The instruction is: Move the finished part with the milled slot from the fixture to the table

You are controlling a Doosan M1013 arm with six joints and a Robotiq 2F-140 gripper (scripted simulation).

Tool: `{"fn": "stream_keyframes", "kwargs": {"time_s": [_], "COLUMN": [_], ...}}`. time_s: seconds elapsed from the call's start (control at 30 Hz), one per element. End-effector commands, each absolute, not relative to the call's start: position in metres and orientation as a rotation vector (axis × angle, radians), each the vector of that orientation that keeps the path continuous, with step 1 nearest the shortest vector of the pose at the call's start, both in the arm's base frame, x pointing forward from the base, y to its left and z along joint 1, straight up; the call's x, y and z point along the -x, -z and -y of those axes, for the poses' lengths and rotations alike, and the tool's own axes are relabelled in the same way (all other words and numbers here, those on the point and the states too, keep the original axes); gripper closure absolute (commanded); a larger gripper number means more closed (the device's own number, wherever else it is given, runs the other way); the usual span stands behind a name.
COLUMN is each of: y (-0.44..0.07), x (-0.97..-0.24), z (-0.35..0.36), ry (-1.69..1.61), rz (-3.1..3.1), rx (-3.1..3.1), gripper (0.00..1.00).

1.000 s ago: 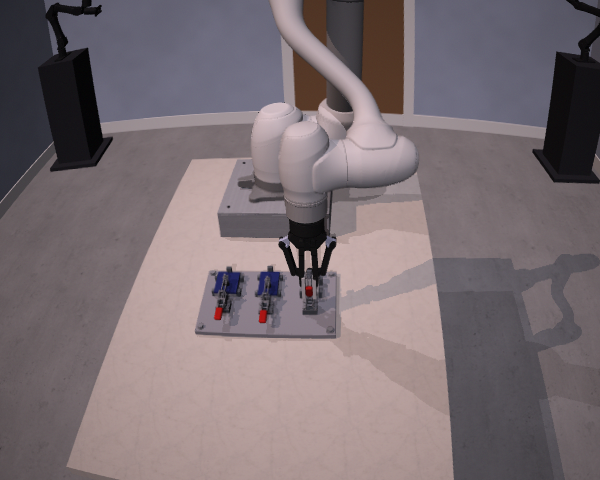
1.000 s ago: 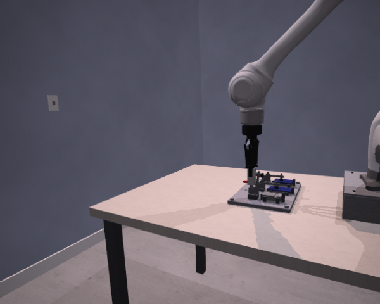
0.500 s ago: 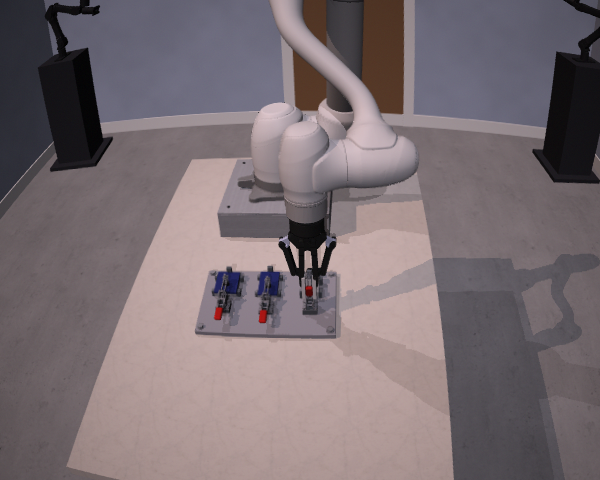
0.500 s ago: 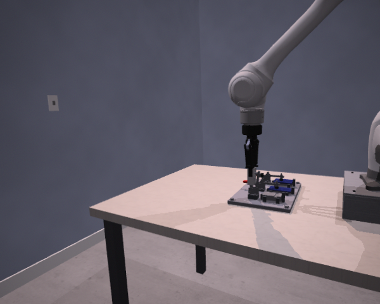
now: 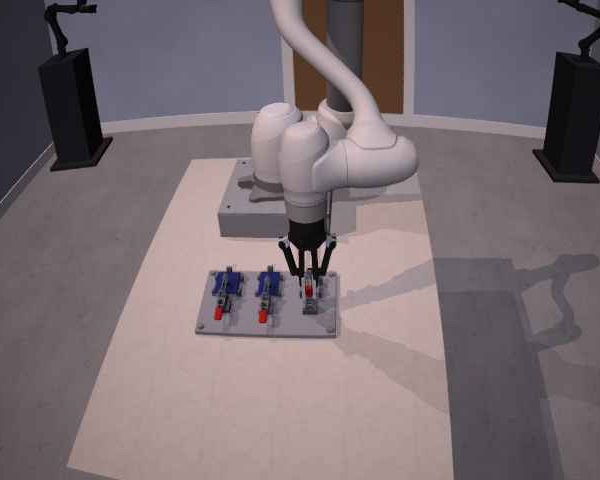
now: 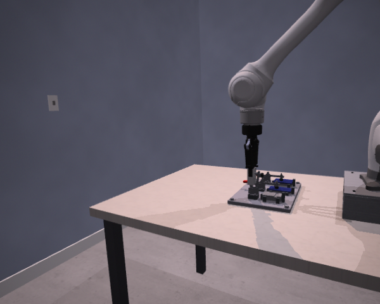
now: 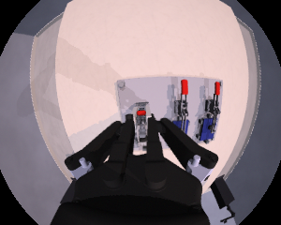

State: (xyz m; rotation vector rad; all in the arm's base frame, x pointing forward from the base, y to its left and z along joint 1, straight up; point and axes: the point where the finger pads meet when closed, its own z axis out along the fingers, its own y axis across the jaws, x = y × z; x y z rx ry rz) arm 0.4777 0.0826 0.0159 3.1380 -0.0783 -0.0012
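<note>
The gripper point(image 5: 309, 280) hangs straight down over the right-hand station of the fixture plate point(image 5: 207, 325). Its fingers are drawn almost together and pinch nothing. The red handle point(image 5: 308, 290) of that station's clamp shows just at the fingertips, between them in the wrist view, with no sign of being squeezed.

From left to right across the plate, the first station holds a blue blank point(image 5: 221, 283). Its clamp handle point(image 5: 218, 313) lies flat, pointing at the desk's front edge. The second station matches it, with another blue blank point(image 5: 265, 283) and a flat red handle point(image 5: 262, 316). The third holds the finished part point(image 6: 272, 197), plain grey, sitting in its nest, and here the handle stands raised and nearer the nest than on the other two. That clamp appears released or partly so, though the frames are too small to settle it.

The relation that matters is that the gripper hangs over the handle end of the station. The part lies beyond it toward the desk's back edge, where the arm's pedestal point(image 5: 228, 219) stands. Each station's long axis runs back edge to front edge, so the next approach probably means shifting back along that line and opening wider before descending.

In all there are one gripper, one plate, three nests, three clamps, two blue blanks and one grey part. The plate sits near the middle of the desk point(image 5: 135, 413), well in from every corner.
</note>
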Motion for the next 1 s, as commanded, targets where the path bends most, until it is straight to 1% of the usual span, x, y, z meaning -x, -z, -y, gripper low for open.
{"fn": "stream_keyframes", "kwargs": {"time_s": [0.0,0.97], "y": [-0.0157,-0.0155], "x": [-0.4772,-0.4735], "z": [-0.0826,-0.0828], "ry": [0.003,0.003], "rz": [0.078,0.078], "rx": [-3.138,-3.138], "gripper": [0.89,0.89]}}
